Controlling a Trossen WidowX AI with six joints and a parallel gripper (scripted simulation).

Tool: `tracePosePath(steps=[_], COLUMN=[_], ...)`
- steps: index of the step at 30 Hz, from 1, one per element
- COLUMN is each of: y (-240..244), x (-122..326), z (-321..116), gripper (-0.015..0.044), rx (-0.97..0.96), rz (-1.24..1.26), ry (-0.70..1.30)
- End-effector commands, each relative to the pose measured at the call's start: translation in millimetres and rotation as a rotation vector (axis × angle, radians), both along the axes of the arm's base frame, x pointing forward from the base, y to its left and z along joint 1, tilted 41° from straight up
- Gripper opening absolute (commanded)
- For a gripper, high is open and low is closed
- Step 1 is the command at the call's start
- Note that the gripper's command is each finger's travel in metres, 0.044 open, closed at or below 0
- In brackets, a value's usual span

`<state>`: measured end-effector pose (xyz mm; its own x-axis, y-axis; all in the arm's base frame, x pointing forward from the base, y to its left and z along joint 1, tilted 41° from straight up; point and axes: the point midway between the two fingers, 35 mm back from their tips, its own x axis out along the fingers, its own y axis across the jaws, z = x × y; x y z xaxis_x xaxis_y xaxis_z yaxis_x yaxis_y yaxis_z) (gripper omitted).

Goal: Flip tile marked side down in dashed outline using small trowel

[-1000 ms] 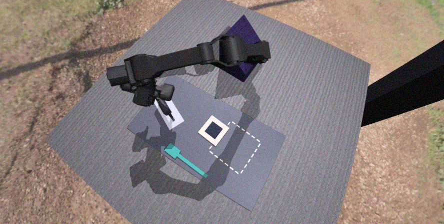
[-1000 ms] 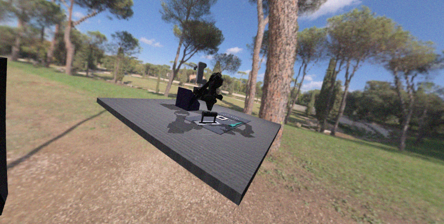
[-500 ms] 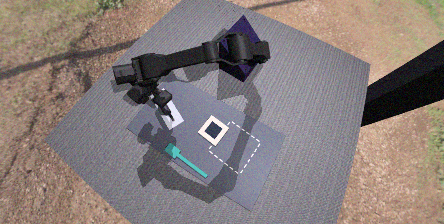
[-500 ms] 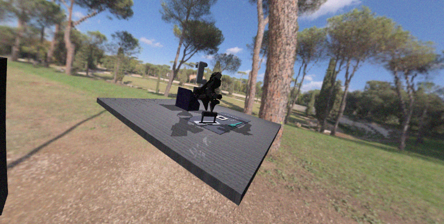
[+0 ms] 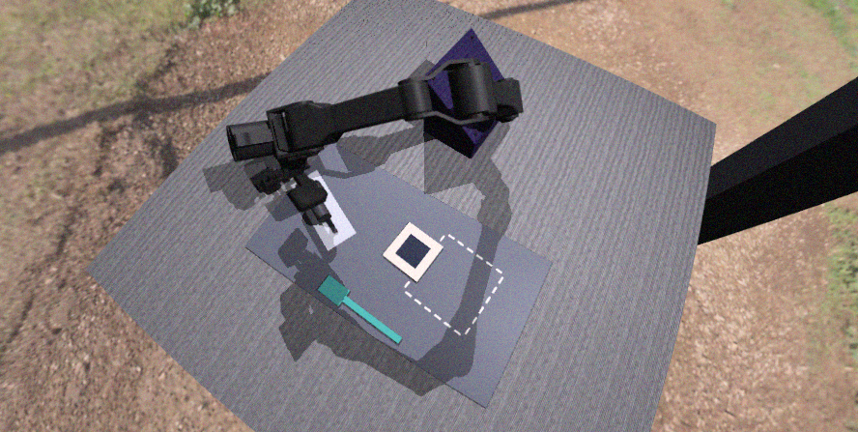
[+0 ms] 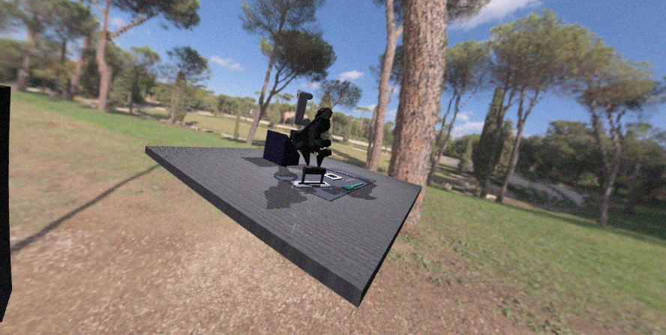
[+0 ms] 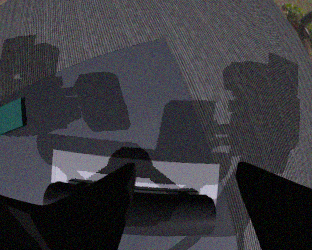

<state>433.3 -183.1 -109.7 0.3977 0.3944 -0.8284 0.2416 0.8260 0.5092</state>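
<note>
The trowel [image 5: 344, 230] [image 6: 313, 171] [image 7: 175, 212] has a pale flat blade and a raised black bar handle. It lies blade down on the mat's left part. My gripper [image 6: 313, 164] [image 7: 188, 170] is open and empty, just above the handle. In the wrist view the handle runs across beneath the fingers and the left finger overlaps it. The tile [image 5: 396, 252] [image 6: 332, 176], pale with a dark square facing up, lies flat beside the dashed outline [image 5: 448, 235], overlapping its left corner region. Whether the fingers touch the handle cannot be told.
A teal spatula-like tool [image 5: 333, 289] [image 6: 352, 186] [image 7: 9, 117] lies along the front edge of the grey-blue mat [image 5: 516, 267]. A dark purple block [image 5: 471, 44] [image 6: 276, 147] stands by the arm's base. The table [image 5: 600, 134] [image 6: 232, 183] extends around the mat.
</note>
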Motion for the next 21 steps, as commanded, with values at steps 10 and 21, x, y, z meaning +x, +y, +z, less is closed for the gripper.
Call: tracePosePath(steps=[10, 21], y=[0.7, 4.3], x=[-0.7, -4.3], z=[1.8, 3.6], gripper=[0.0300, 0.0300], rx=[0.070, 0.193], rz=[-0.235, -0.522], ry=[0.032, 0.065])
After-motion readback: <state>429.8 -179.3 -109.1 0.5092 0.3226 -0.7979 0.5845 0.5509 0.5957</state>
